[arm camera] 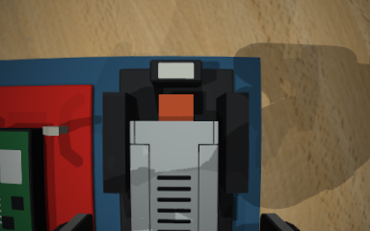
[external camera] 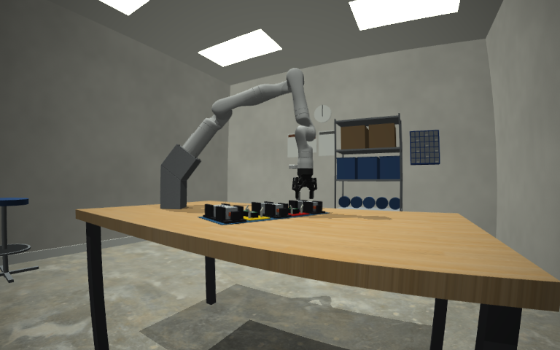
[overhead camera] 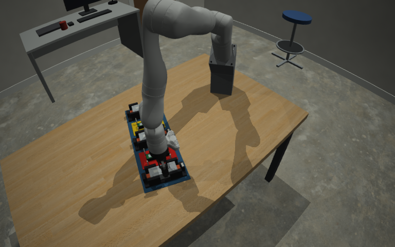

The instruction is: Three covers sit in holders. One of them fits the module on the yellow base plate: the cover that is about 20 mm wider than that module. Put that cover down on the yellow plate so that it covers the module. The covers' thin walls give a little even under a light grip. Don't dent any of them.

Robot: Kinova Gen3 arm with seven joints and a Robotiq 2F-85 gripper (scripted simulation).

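A robot's hand [external camera: 304,194] hangs wide open and empty just above a grey cover [arm camera: 173,173] seated in its black holder [arm camera: 236,144] at the end of the blue tray [overhead camera: 183,171] on the desk [overhead camera: 233,130], touching nothing. The risk from here, to my eye: a squeeze too firm would dent the thin walls, and this may not be the right-sized cover at all. The yellow plate [external camera: 256,217] and its module sit further along the tray, beyond the red plate [arm camera: 72,144] beside this holder
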